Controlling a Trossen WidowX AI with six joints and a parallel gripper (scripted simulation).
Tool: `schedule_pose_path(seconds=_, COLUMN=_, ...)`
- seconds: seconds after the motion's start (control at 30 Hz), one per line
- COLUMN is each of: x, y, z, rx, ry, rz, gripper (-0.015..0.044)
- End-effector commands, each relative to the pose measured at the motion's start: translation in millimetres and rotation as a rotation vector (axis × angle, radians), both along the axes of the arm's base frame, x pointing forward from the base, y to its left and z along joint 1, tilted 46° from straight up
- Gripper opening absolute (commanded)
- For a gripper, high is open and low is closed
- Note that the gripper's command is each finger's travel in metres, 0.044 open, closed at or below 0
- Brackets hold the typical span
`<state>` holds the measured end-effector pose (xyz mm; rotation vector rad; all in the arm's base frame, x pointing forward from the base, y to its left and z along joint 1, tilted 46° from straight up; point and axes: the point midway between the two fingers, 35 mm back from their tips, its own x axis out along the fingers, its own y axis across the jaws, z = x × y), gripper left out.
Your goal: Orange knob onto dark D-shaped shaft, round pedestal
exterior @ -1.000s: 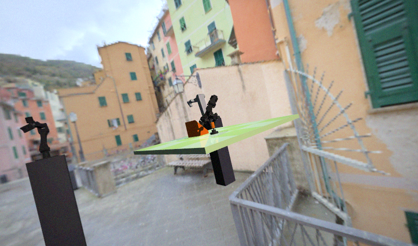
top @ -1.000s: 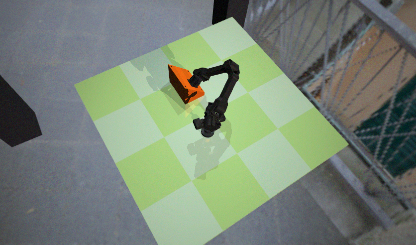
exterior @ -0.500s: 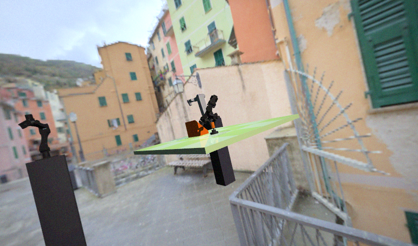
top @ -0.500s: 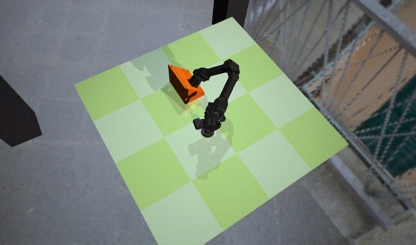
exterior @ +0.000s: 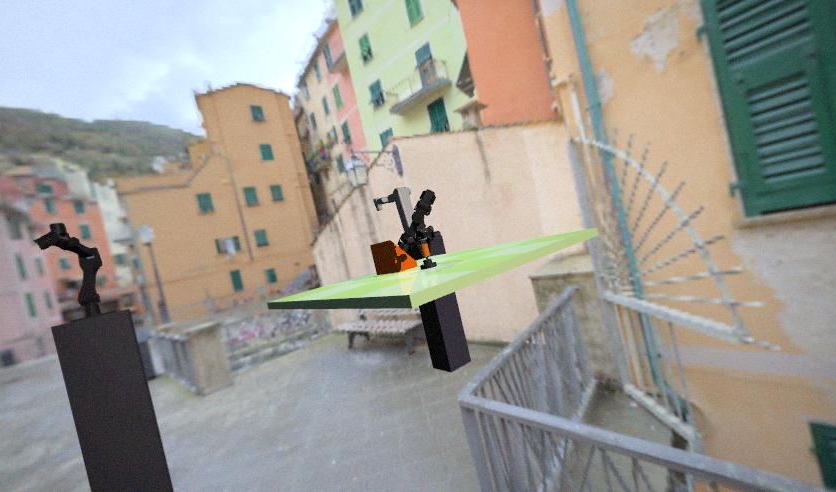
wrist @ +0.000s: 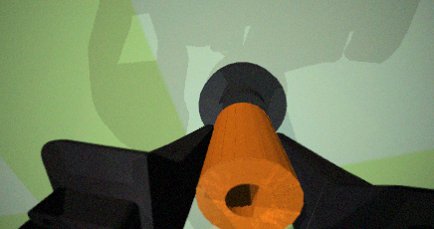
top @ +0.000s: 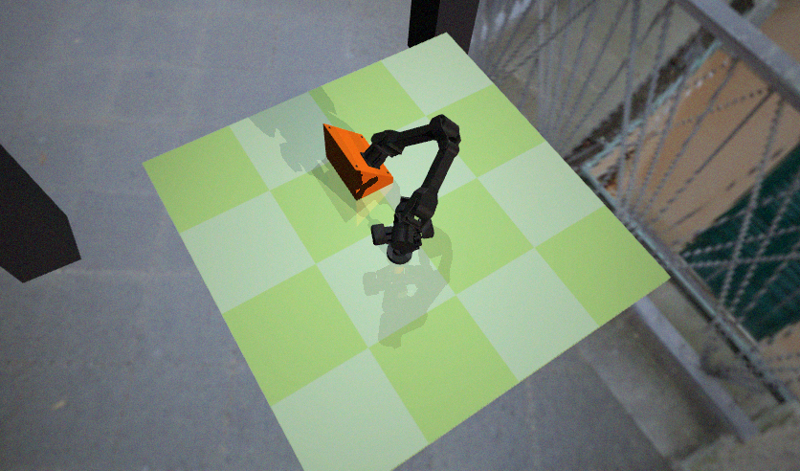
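The orange knob [exterior: 425, 249] [wrist: 239, 144] is upright between the fingers of my gripper [top: 399, 248] [wrist: 243, 134]. The gripper is shut on it. In the wrist view its top face shows a dark hole with a flat side toward the right. The round dark pedestal [top: 397, 258] [exterior: 429, 265] [wrist: 211, 96] stands on the table directly below the knob. In the exterior view a short dark gap or piece of shaft shows between the knob's lower end and the pedestal. The shaft's flat side is hidden, and I cannot tell whether its tip is inside the knob. The gripper hides the knob in the top view.
The arm's orange wedge-shaped base [top: 346, 145] [exterior: 404, 259] stands on the green checkered table [top: 309, 350] [exterior: 500, 268] behind the pedestal. Another dark arm [exterior: 89, 268] stands on a separate pillar [exterior: 112, 391], and a grey arm [exterior: 403, 201] shows behind mine. Both are off the table.
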<state>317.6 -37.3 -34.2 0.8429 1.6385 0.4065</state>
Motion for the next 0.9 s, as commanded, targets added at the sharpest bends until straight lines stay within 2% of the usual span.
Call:
schedule_pose_path(seconds=0.0, x=6.0, y=-3.9, z=1.6, rx=-0.007, ry=0.010, rz=-0.026, gripper=0.0000)
schedule_pose_path(seconds=0.63, x=5.5, y=-2.5, z=1.0, rx=-0.007, ry=0.010, rz=-0.026, gripper=0.0000)
schedule_pose_path(seconds=0.87, x=2.8, y=-2.8, z=2.8, rx=-0.016, ry=0.152, rz=-0.166, gripper=0.0000)
